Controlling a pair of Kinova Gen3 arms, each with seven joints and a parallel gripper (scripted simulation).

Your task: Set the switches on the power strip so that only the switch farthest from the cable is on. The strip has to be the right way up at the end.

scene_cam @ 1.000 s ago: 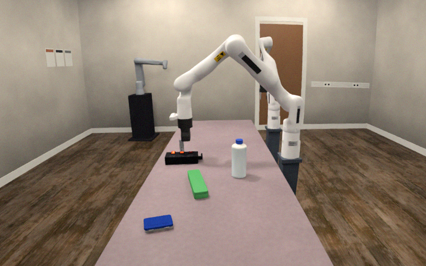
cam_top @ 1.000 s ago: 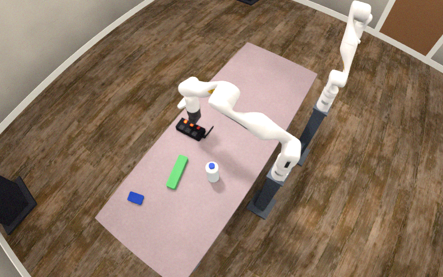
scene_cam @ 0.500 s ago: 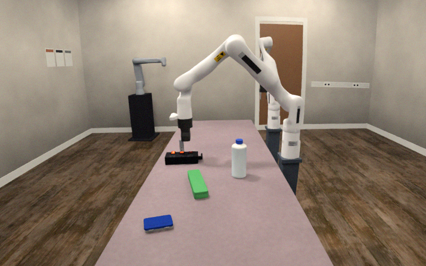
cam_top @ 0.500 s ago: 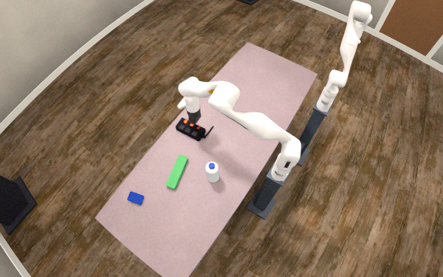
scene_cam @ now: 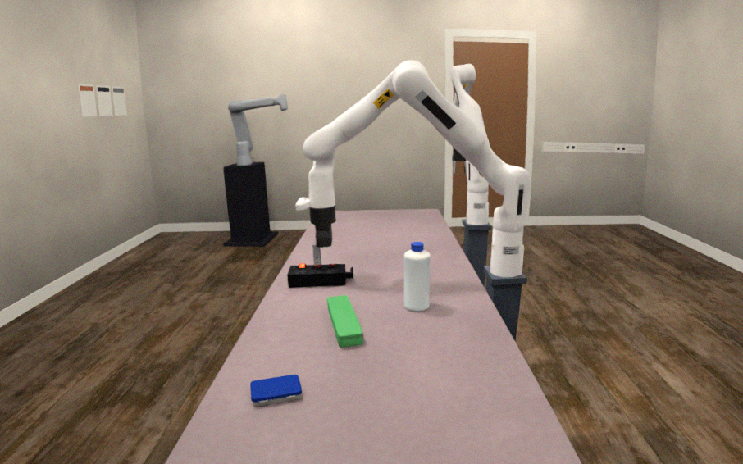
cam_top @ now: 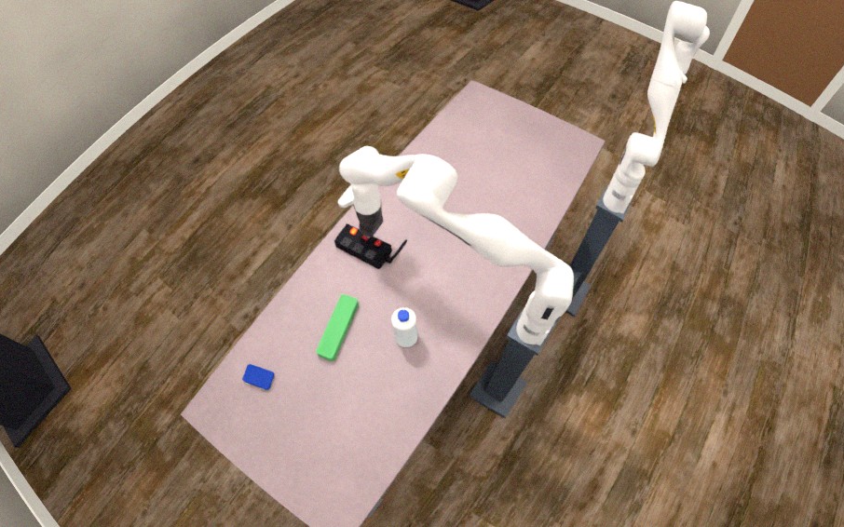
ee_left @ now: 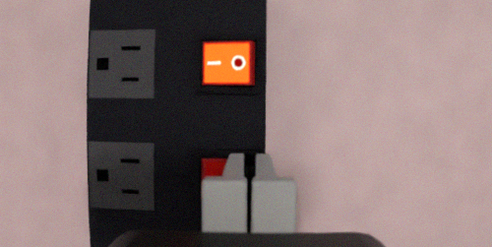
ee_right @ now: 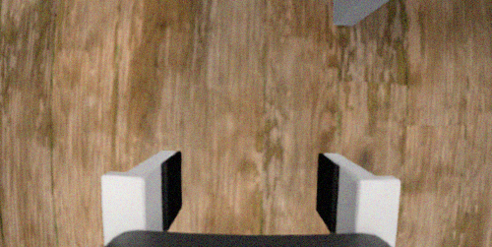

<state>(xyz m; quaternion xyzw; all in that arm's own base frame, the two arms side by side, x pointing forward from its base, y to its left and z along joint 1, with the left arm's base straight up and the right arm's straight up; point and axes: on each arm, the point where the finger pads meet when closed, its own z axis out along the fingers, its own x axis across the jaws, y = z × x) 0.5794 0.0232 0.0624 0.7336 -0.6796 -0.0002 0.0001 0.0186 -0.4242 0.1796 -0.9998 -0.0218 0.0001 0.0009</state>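
The black power strip (cam_top: 360,255) (scene_cam: 316,279) (ee_left: 177,122) lies switches up on the table, its cable (cam_top: 399,250) (scene_cam: 351,270) at the end toward the arm bases. The switch farthest from the cable (cam_top: 353,231) (scene_cam: 301,266) (ee_left: 228,63) glows orange, so it is on. The middle switch (cam_top: 365,236) (ee_left: 212,167) is dark red, unlit. The switch nearest the cable (cam_top: 377,243) (scene_cam: 333,265) is also dark red. My left gripper (scene_cam: 316,263) (ee_left: 249,181) is shut and empty, its tips at the middle switch, hiding part of it. My right gripper (ee_right: 249,182) is open and empty above the floor, away from the table.
A green box (cam_top: 337,327) (scene_cam: 344,320) and a white bottle (cam_top: 404,329) (scene_cam: 416,280) with a blue cap stand near the strip. A blue case (cam_top: 258,376) (scene_cam: 275,388) lies farther along the pink table (cam_top: 347,425) (scene_cam: 397,403). The strip is close to the table's long edge.
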